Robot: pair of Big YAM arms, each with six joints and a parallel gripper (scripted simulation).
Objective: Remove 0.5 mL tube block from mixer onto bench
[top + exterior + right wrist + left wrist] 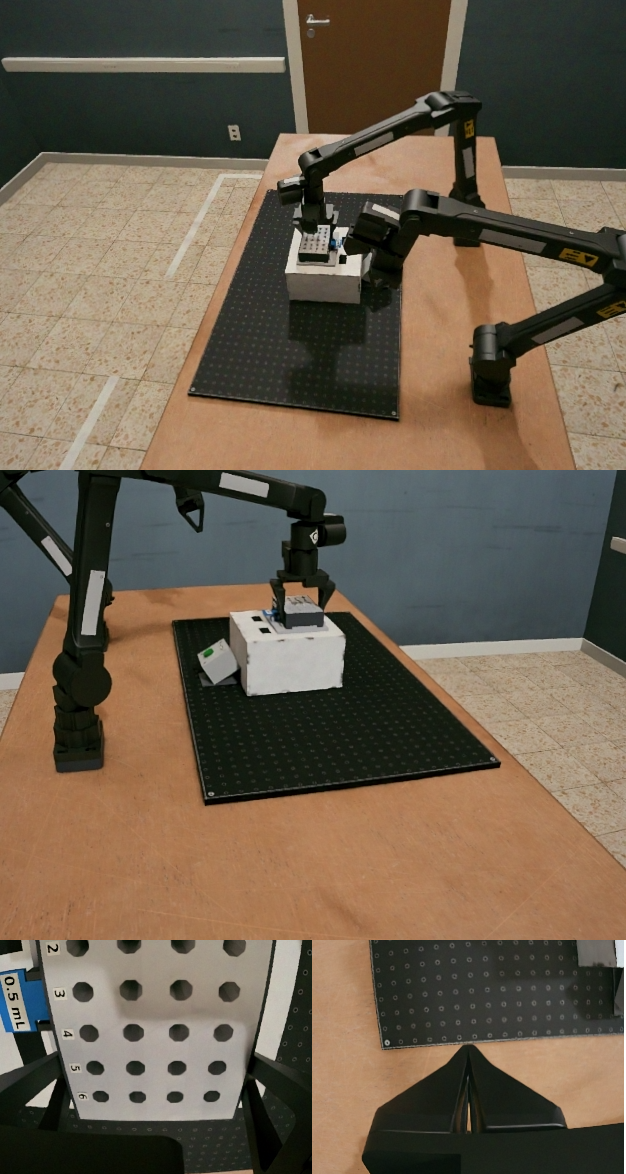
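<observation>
The black right gripper has its two tapered fingers pinching the sides of the tube block, a squarish piece w/ a smooth pale-grey top, dark sides and rows of faceted round holes (nos. 2 to 6 visible in the wrist view). The block is still on the mixer, a boxy off-white housing w/ scuffed, chipped edges, and sits over a thin light-grey plate.

A flat blue tab marked "0.5 mL" is at the block's side. Next to the housing, a slanted grey control box w/ a green patch leans at an angle.

The matte-black left gripper is pressed together, nothing between its wedge-shaped fingers, apart from the block.

Mixer stands on a black perforated board (thin slab, small ringed holes in a grid), laid on the tan wood-grain bench.
</observation>
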